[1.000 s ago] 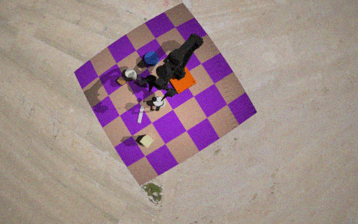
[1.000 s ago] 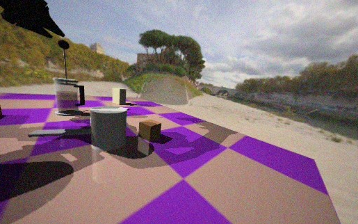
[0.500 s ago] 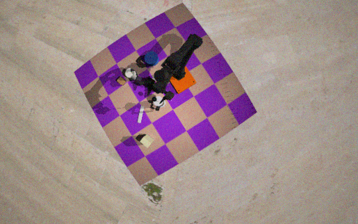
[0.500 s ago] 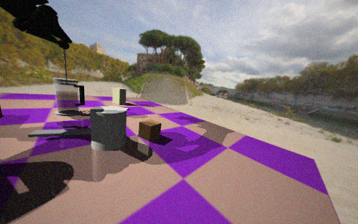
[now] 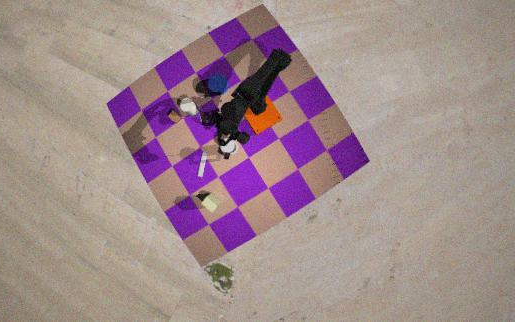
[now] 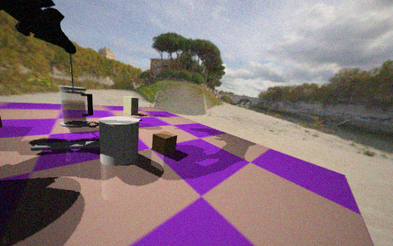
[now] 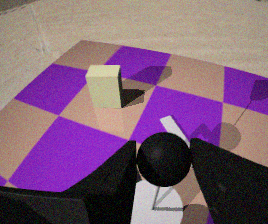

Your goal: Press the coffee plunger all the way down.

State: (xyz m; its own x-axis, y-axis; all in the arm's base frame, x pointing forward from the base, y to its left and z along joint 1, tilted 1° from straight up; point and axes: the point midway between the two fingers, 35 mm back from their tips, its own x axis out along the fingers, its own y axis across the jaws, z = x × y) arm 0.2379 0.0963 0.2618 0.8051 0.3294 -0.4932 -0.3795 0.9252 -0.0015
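The hand (image 7: 163, 163) sits directly over the coffee press (image 6: 72, 105), its two dark fingers partly closed around the round black plunger knob (image 7: 163, 157); in the wrist view they flank the ball on the left and right and appear to touch it, so I judge the knob gripped. The press stands upright on the checkered counter (image 6: 283, 179), toward the far left in the exterior view, beyond the grey cylinder (image 6: 119, 140) and the small brown cube (image 6: 164, 142), with a pale block (image 6: 130, 105) just to its right. The thin plunger rod (image 6: 71, 69) rises vertically from the lid to the hand and looks fully raised, so pressing seems not yet begun. What matters for the next move is that the rod's long axis is vertical and the hand is centred on top of it: the push should go straight down along that line, since any sideways lean could tip or slide the glass body.
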